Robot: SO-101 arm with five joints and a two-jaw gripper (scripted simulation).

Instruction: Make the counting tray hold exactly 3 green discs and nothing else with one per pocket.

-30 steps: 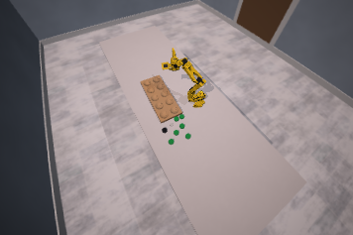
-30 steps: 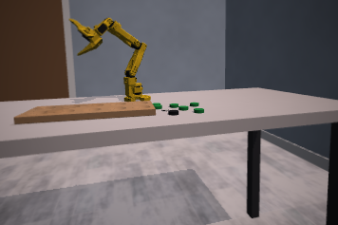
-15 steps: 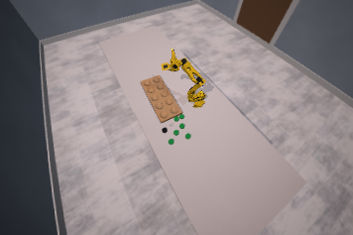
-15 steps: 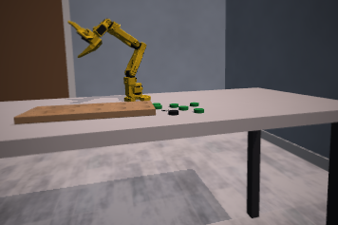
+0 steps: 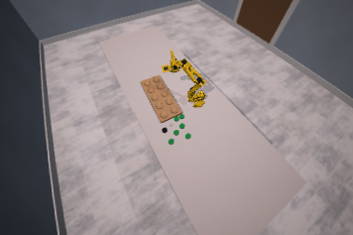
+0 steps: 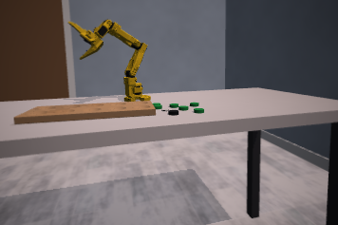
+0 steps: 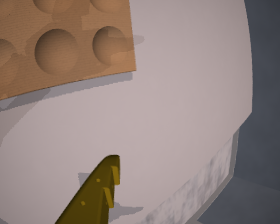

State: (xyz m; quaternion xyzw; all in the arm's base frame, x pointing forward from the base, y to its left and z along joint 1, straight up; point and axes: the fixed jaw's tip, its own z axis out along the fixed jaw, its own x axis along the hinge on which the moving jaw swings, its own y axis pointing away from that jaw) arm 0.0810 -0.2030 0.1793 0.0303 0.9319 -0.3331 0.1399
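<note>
The brown counting tray (image 5: 160, 96) lies on the white table left of the arm's base; it also shows in the side view (image 6: 85, 111). Its pockets look empty, and the wrist view shows several empty pockets at the tray's end (image 7: 56, 28). Several green discs (image 5: 179, 127) lie loose on the table just beyond the tray's near end, and they also show in the side view (image 6: 184, 107). My gripper (image 5: 169, 61) is open and empty, raised high above the table past the tray's far end (image 6: 78, 42). One finger (image 7: 94, 210) shows in the wrist view.
A black disc (image 5: 165, 130) (image 6: 173, 112) lies among the green ones, close to the tray's end. A small pale disc (image 5: 172, 125) seems to lie beside it. The table edge (image 7: 206, 178) is close under the gripper. The arm's base (image 5: 196, 98) stands right of the tray.
</note>
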